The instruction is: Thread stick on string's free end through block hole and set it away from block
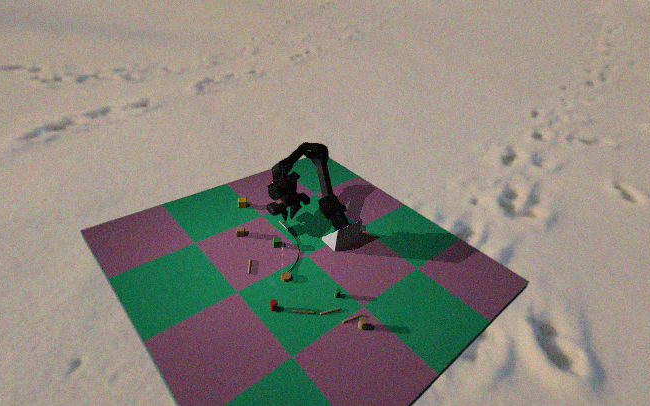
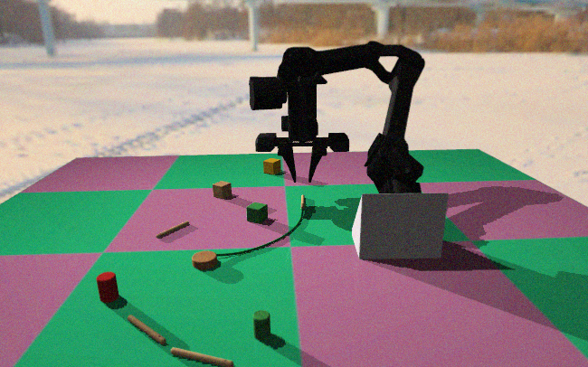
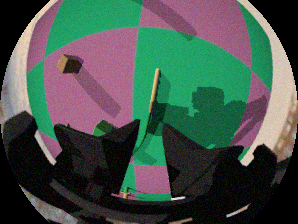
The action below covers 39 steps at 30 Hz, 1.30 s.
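Note:
The wooden stick (image 1: 283,225) (image 2: 303,201) (image 3: 154,92) on the string's end lies on the green square near the arm's base. The dark string (image 1: 298,250) (image 2: 260,247) curves from it to the round wooden button (image 1: 286,276) (image 2: 204,259). My gripper (image 1: 289,215) (image 2: 302,181) (image 3: 150,124) is partly open, empty, and hangs pointing down above the table near the stick, touching nothing. A brown wooden block (image 1: 240,232) (image 2: 222,189) (image 3: 69,64) stands on a pink square, apart from the string; I cannot make out its hole.
A green cube (image 1: 277,242) (image 2: 257,212) stands between brown block and string. A yellow cube (image 1: 242,202) (image 2: 271,166) is farther back. A loose stick (image 1: 249,266) (image 2: 172,230), red cylinder (image 1: 273,305) (image 2: 108,287), green cylinder (image 1: 337,293) (image 2: 261,324), several sticks and a tan piece (image 1: 363,323) lie around.

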Available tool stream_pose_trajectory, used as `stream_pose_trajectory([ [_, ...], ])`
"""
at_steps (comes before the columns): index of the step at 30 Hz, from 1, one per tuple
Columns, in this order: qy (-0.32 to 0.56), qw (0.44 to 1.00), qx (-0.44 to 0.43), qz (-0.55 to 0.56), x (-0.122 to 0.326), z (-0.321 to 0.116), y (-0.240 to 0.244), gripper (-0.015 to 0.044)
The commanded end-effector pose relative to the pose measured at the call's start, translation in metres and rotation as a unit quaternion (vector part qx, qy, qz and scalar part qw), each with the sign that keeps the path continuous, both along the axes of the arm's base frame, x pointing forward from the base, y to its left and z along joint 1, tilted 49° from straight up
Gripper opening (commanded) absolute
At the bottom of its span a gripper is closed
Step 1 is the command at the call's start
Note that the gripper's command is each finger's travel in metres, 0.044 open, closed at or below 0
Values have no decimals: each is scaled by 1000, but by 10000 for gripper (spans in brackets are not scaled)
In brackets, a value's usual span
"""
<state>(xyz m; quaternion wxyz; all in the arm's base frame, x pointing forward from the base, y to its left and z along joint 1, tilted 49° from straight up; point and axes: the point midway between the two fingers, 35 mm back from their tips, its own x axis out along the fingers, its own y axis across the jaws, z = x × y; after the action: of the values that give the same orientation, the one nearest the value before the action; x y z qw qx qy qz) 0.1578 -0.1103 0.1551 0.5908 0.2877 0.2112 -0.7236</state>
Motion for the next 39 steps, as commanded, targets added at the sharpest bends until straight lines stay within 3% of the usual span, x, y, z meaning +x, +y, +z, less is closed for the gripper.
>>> stream_pose_trajectory([
  [1,-1,1000,-3,-1,0,0,0,121],
  [39,-2,1000,-2,-1,-7,-34,-39,121],
])
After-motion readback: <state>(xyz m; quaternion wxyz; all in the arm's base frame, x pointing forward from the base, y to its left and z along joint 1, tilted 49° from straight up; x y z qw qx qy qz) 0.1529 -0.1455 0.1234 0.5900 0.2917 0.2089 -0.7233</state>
